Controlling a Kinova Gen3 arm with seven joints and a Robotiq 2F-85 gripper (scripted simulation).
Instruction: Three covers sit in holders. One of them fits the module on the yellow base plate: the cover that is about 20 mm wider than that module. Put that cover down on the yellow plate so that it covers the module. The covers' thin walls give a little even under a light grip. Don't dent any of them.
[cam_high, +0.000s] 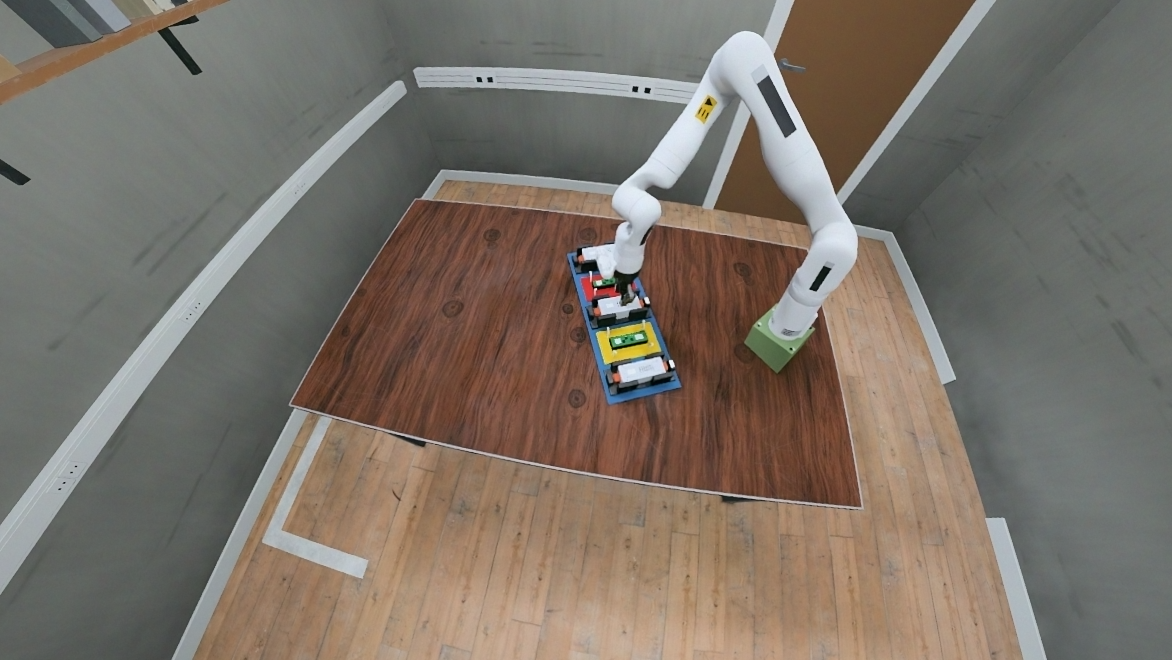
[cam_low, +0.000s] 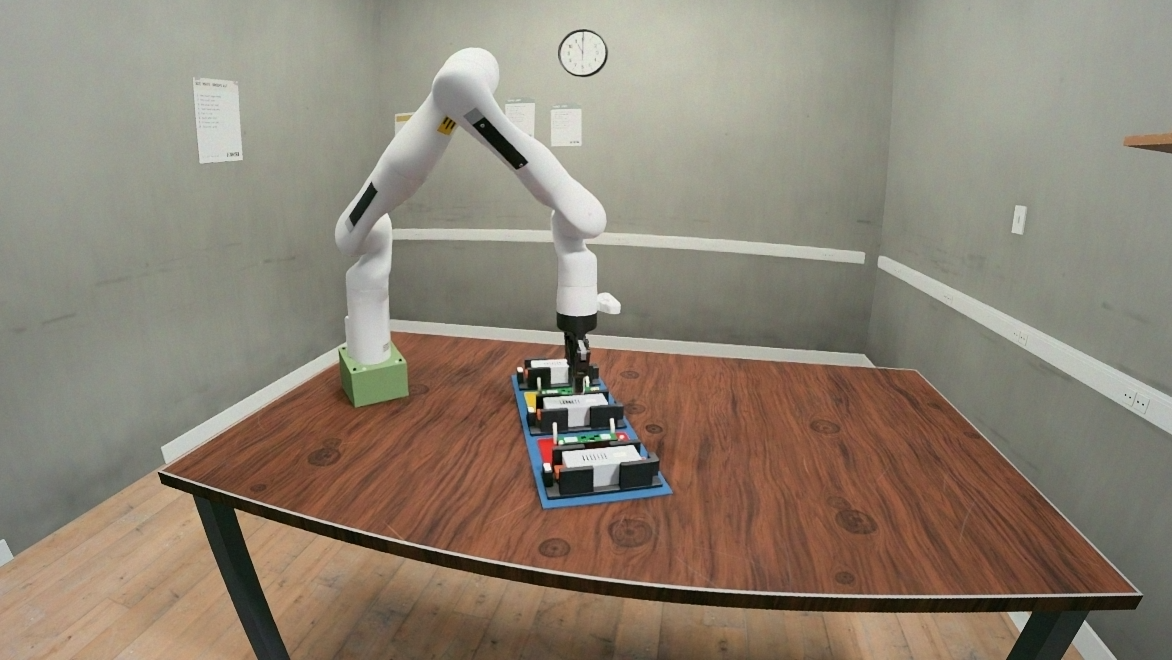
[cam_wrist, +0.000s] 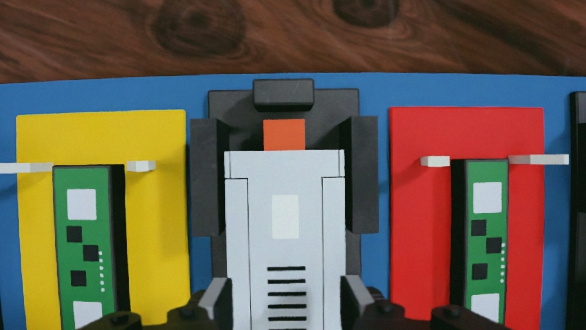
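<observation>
The middle cover (cam_high: 609, 307) (cam_low: 597, 401) (cam_wrist: 285, 175) is pale grey and sits in its black holder (cam_wrist: 205, 175). Thin dark lines run along both its long sides; I cannot tell if it is dented. My gripper (cam_high: 627, 302) (cam_low: 579, 389) (cam_wrist: 286, 300) is over this cover, fingers apart, nothing between them; the cover shows below the gap. The yellow plate (cam_high: 606, 350) (cam_wrist: 155, 135) bears an uncovered green module (cam_high: 628, 339) (cam_wrist: 82, 178). Another cover (cam_high: 642, 369) (cam_low: 547, 370) sits in the holder beyond the yellow plate, and a third (cam_high: 594, 254) (cam_low: 604, 467) past the red plate.
The red plate (cam_wrist: 405, 225) bears another uncovered green module (cam_wrist: 487, 170). White upright posts (cam_wrist: 141, 165) (cam_wrist: 435, 161) stand beside both modules. All stand on a blue board (cam_wrist: 125, 92) on the wooden table (cam_high: 492, 327) (cam_low: 738, 459). The arm's green base (cam_high: 775, 342) (cam_low: 373, 381) is at one side.
</observation>
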